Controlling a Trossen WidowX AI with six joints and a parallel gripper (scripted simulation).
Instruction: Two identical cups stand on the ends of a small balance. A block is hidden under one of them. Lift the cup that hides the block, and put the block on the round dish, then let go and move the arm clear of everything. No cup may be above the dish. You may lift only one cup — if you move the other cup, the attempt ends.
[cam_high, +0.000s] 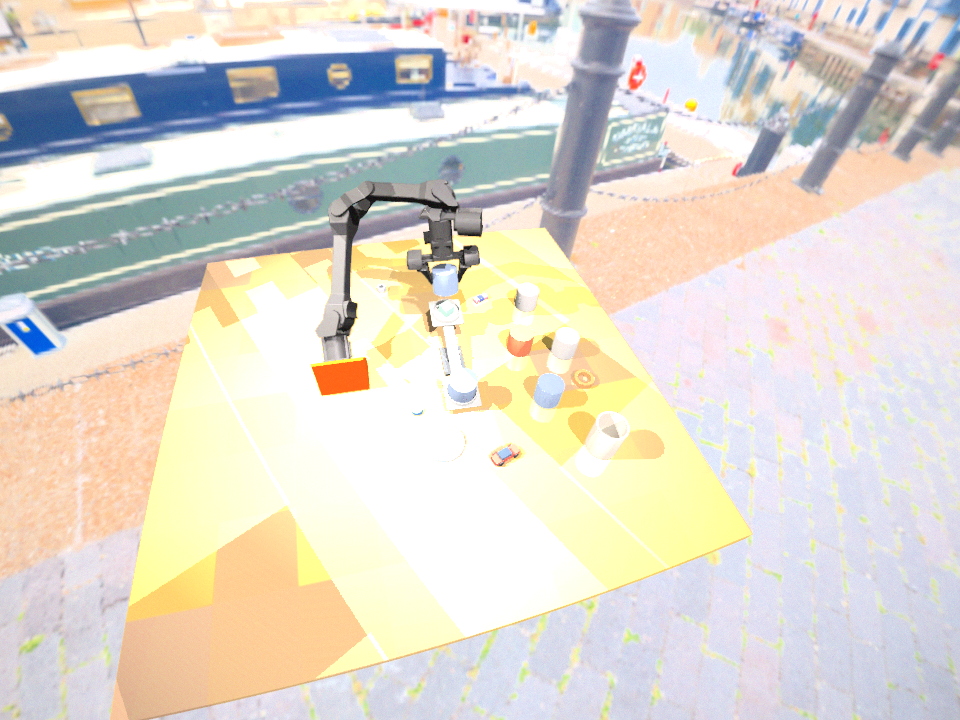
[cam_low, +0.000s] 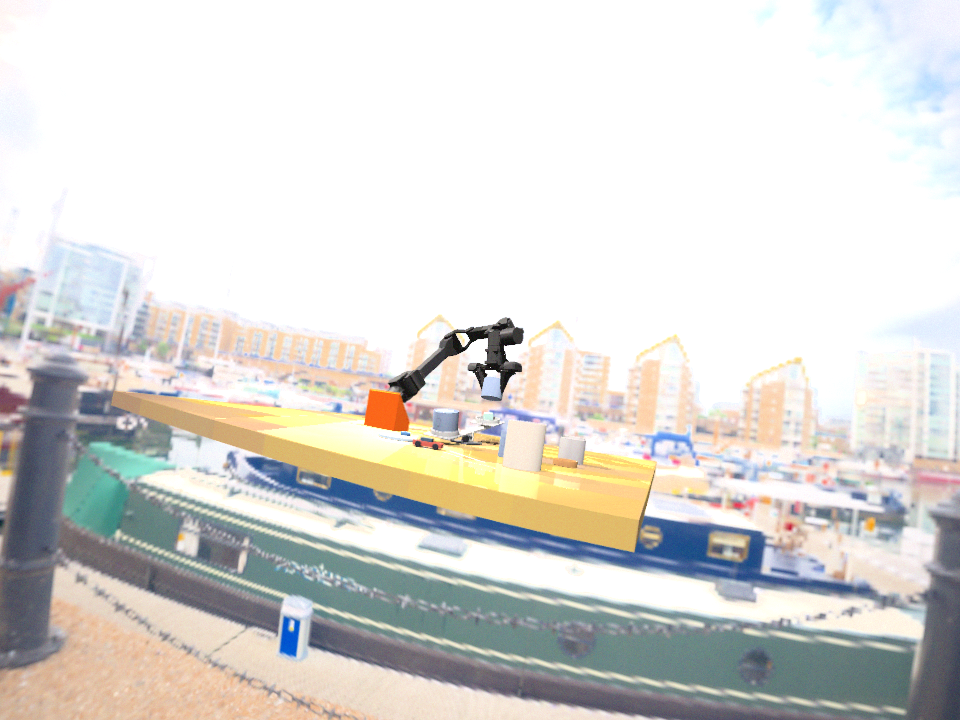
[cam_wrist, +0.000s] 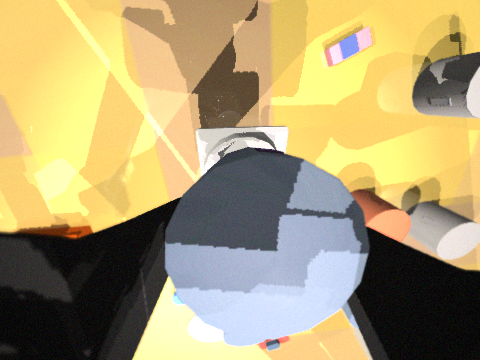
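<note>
My gripper (cam_high: 445, 279) (cam_low: 492, 382) (cam_wrist: 255, 207) is shut on a blue-grey cup (cam_high: 445, 282) (cam_low: 491, 389) (cam_wrist: 240, 270), held in the air above the far end of the balance (cam_high: 452, 344) (cam_wrist: 282, 137). The pale green block (cam_high: 446, 310) (cam_low: 488, 416) sits uncovered on that far end, below the cup. In the wrist view the held cup hides the block. The other blue-grey cup (cam_high: 462, 388) (cam_low: 445, 422) stands on the near end. The round white dish (cam_high: 448, 444) (cam_wrist: 205, 330) lies in front of the near end, washed out by glare, with no cup above it.
Right of the balance stand a red cylinder (cam_high: 520, 342) (cam_wrist: 382, 217), a blue one (cam_high: 549, 391), a tall beige one (cam_high: 606, 436) (cam_low: 523, 446) and grey ones (cam_high: 526, 296) (cam_high: 564, 344). A ring (cam_high: 583, 374), toy cars (cam_high: 504, 454) (cam_high: 480, 298) and a small blue item (cam_high: 417, 411) lie around.
</note>
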